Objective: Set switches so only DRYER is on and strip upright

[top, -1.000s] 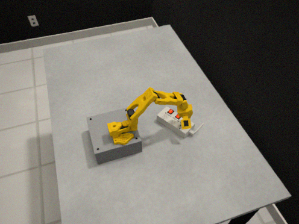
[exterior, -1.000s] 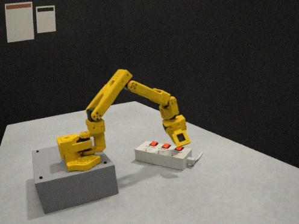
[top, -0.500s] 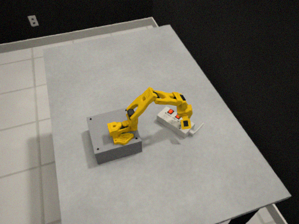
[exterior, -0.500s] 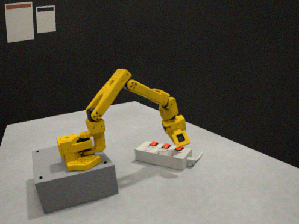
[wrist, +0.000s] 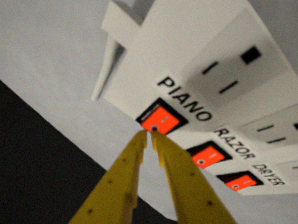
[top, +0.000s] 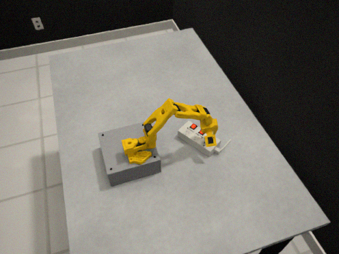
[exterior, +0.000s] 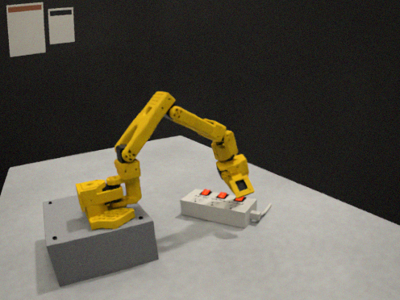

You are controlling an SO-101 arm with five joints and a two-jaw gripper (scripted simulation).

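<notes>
A white power strip (exterior: 218,207) lies right way up on the grey table, also seen in the top view (top: 198,136). It has three red lit rocker switches labelled PIANO (wrist: 161,120), RAZOR (wrist: 208,154) and DRYER (wrist: 240,180). My yellow gripper (wrist: 149,135) is shut and empty, with its tips at the near edge of the PIANO switch. In the exterior view the gripper (exterior: 240,193) points down at the switch nearest the strip's cable end (exterior: 239,198). I cannot tell whether the tips touch the switch.
The arm stands on a grey block (exterior: 98,238) to the left of the strip. A short white cable stub (exterior: 261,212) sticks out of the strip's right end. The table's far edge (top: 260,119) runs close behind the strip.
</notes>
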